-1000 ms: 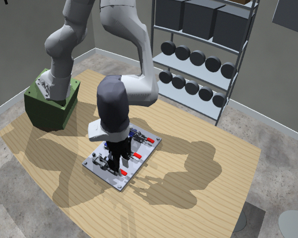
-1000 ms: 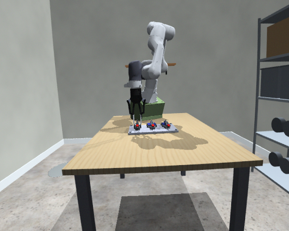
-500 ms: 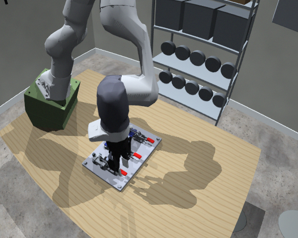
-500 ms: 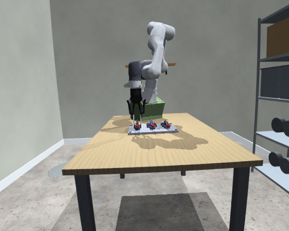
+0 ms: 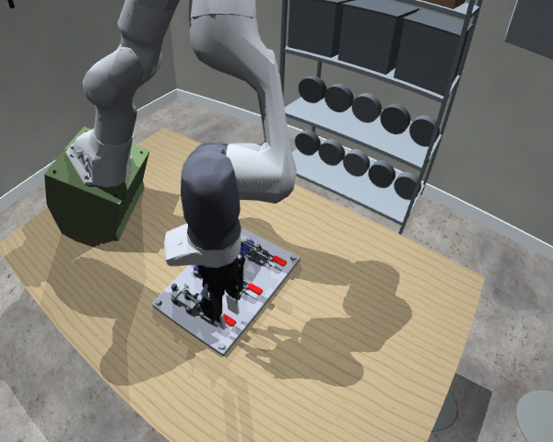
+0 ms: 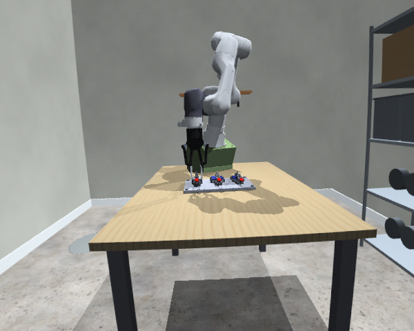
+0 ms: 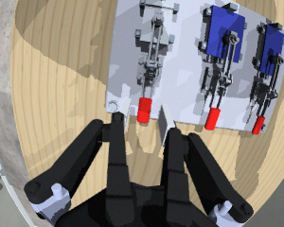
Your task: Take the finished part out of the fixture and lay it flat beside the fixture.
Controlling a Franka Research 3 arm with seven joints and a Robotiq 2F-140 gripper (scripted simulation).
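The grey fixture plate point(image 5: 224, 296) lies on the wooden table and carries three toggle clamps with red handles. In the wrist view point(image 7: 180, 57) the middle and right stations hold blue blanks point(image 7: 225, 28) point(image 7: 273, 41). The left station holds a grey part point(image 7: 151, 44) under its clamp; I cannot make out its slot. My gripper point(image 7: 145, 110) hangs upright over the front edge of the left station, its fingers partly apart on either side of that clamp's red handle point(image 7: 144, 109), with nothing held. It also shows in the side view point(image 6: 196, 174), low over the plate's left end.
The arm's green pedestal point(image 5: 96, 190) stands at the table's back left. A metal shelf point(image 5: 377, 95) with dark boxes and discs stands behind the table on the right. Bare wood surrounds the plate on all sides.
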